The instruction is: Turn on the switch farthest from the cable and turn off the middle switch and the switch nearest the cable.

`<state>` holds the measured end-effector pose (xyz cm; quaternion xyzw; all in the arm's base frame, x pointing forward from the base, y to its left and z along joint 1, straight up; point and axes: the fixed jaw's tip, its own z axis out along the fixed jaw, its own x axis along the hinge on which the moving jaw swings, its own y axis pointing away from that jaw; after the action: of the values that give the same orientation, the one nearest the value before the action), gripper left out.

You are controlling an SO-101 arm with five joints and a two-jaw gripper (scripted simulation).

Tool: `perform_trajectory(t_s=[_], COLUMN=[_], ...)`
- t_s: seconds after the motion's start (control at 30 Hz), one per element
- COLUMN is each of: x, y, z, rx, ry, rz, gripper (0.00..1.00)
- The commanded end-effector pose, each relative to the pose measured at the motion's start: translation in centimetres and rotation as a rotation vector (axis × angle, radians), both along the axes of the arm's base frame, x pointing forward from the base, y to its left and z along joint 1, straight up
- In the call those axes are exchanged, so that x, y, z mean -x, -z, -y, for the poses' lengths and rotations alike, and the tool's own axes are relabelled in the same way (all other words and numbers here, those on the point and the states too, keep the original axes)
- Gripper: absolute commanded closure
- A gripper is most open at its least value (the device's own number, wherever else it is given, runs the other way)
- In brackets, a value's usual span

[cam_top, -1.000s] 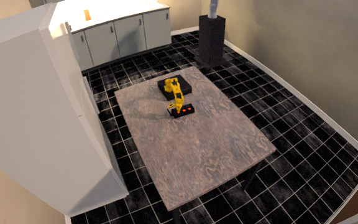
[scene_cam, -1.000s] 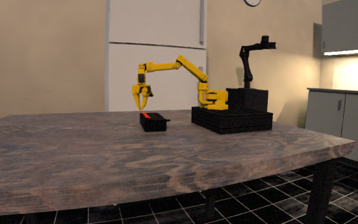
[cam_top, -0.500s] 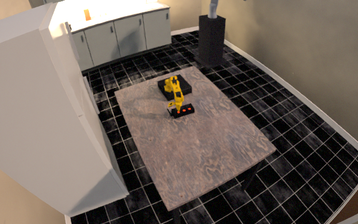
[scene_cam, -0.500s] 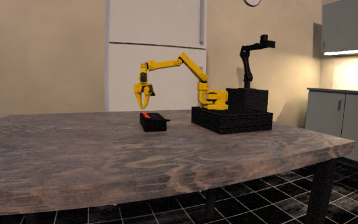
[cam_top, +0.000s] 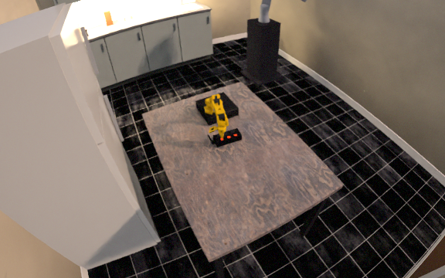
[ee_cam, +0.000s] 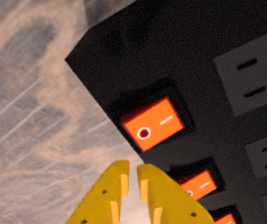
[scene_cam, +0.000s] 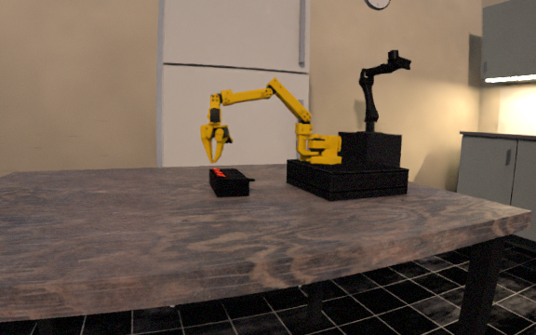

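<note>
The black power strip sits upright on the table. Its short cable is at the far end in the exterior view. The switch nearest the cable is orange; its circle end seems raised and its line end lower. The middle switch is partly hidden by a finger. The farthest switch is cut off in the wrist view; its tilt cannot be told there. My gripper is shut and empty, just above the strip's cable end.
The arm's black base block stands on the table, on the socket side of the strip. A second, dark arm stands on a pedestal beyond the table.
</note>
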<state>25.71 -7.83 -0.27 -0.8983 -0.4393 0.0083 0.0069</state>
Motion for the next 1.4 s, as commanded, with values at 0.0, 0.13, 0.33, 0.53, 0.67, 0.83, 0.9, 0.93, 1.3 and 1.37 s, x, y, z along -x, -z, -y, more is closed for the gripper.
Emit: perform_trajectory(t_s=[0.0, 0.13, 0.33, 0.53, 0.67, 0.83, 0.9, 0.93, 1.3, 1.37], x=[-0.03, -0.03, -0.03, -0.03, -0.03, -0.02, -0.02, -0.02, 0.02, 0.07], y=[-0.33, -0.31, -0.16, 0.07, 0.22, 0.4, 0.44, 0.46, 0.56, 0.65], z=[0.15, 0.15, 0.15, 0.15, 0.15, 0.15, 0.15, 0.15, 0.13, 0.12], rx=[0.003, 0.003, 0.003, 0.003, 0.003, 0.003, 0.003, 0.003, 0.003, 0.003], ry=[-0.002, -0.002, -0.002, -0.002, -0.002, -0.002, -0.002, -0.002, -0.002, -0.002], rz=[0.014, 0.014, 0.014, 0.014, 0.014, 0.014, 0.014, 0.014, 0.014, 0.014], gripper=[1.0, 1.0, 1.0, 1.0, 1.0, 1.0, 1.0, 1.0, 1.0, 1.0])
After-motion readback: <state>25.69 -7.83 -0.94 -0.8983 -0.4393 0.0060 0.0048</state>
